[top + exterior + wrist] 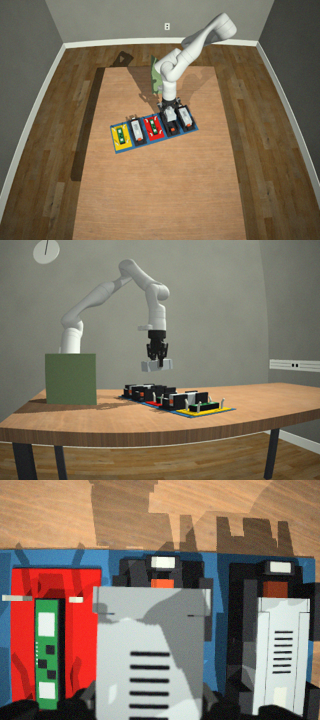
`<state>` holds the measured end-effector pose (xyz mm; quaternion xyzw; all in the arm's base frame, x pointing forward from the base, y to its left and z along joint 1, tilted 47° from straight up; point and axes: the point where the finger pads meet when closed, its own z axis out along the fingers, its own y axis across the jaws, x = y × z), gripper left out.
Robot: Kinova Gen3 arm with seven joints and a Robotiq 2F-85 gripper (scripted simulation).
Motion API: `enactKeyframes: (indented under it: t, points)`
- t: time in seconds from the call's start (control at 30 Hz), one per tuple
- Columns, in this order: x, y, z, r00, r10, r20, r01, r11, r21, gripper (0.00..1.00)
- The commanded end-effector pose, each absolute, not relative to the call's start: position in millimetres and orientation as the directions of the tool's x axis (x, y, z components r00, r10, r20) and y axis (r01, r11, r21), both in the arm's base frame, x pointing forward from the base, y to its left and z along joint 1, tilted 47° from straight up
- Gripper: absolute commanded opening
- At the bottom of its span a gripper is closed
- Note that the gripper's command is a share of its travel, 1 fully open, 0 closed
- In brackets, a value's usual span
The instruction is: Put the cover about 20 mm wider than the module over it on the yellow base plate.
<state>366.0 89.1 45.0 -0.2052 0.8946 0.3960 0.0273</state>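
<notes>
My gripper is shut on a grey cover with vent slots and holds it high above the blue mat. In the wrist view the held cover hangs over its empty black holder. In the top view the cover sits between my fingers above that holder. Two other grey covers rest in holders, one on the right and one left of the red plate. The yellow base plate at the mat's left end carries a green module.
A red plate with another green module lies between the holders, also seen in the wrist view. White posts stand around the plates. A green box stands at the arm's base behind the mat.
</notes>
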Motion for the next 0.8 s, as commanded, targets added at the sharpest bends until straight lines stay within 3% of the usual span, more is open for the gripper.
enactKeyframes:
  t: [0.0, 0.77]
  points:
    - [374.2, 78.1, 28.5, -0.914, -0.345, -0.212, -0.389, 0.603, 0.697, 0.0]
    - [406.5, 33.9, -42.5, -0.914, -0.345, -0.212, -0.389, 0.603, 0.697, 0.0]
